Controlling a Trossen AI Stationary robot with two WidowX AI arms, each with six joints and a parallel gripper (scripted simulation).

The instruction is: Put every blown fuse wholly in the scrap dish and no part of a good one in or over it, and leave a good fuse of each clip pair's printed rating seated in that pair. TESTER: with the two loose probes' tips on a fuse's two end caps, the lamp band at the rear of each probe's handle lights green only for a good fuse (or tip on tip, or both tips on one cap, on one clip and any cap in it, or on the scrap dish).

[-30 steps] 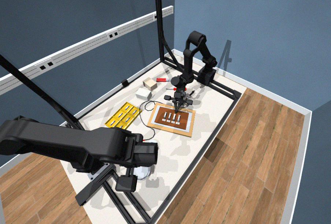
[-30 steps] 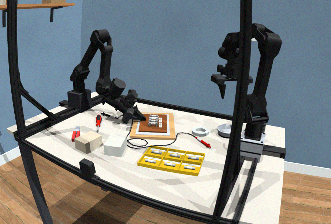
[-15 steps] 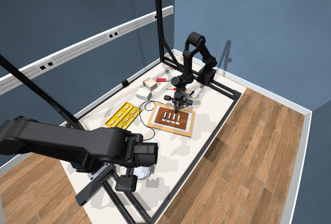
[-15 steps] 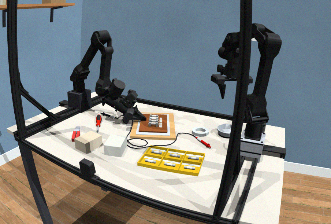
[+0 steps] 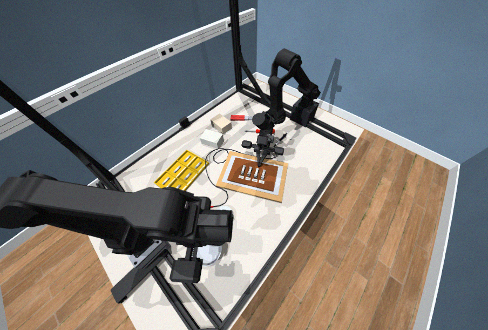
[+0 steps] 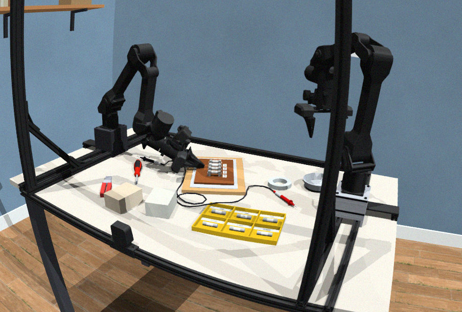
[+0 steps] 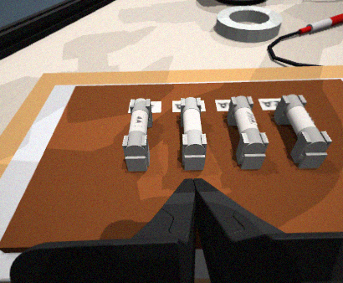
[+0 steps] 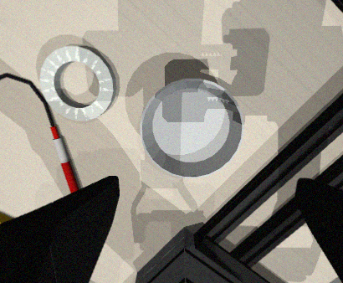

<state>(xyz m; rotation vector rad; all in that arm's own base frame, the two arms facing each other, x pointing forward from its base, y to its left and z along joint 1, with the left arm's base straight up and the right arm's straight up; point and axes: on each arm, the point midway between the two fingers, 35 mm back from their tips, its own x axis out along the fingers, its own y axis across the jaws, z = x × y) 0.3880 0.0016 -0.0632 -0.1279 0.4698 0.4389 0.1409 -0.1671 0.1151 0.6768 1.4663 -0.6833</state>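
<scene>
My left gripper (image 5: 259,163) (image 6: 203,166) (image 7: 192,187) is shut and empty, low over the brown board (image 7: 88,201), just before the row of clip pairs. Each pair holds a fuse; the leftmost fuse (image 7: 138,121) in the left wrist view reads 4A, and the second fuse (image 7: 192,120) is nearest the tips. My right gripper (image 8: 206,186) is open and empty, high near the scrap dish (image 8: 192,168) (image 6: 311,186), which looks empty. The yellow tray (image 6: 238,238) holds several fuses. The red probe (image 6: 285,198) (image 8: 69,176) and black probe (image 6: 149,159) lie on the table; the red probe's band looks white.
A grey ring (image 6: 279,188) (image 7: 248,33) (image 8: 48,81) lies between board and dish. A wooden block (image 6: 126,196), a white block (image 6: 160,204), a screwdriver (image 6: 137,169) and a red-handled tool (image 6: 106,188) lie on the left arm's side. A black cable (image 6: 238,201) loops between board and tray.
</scene>
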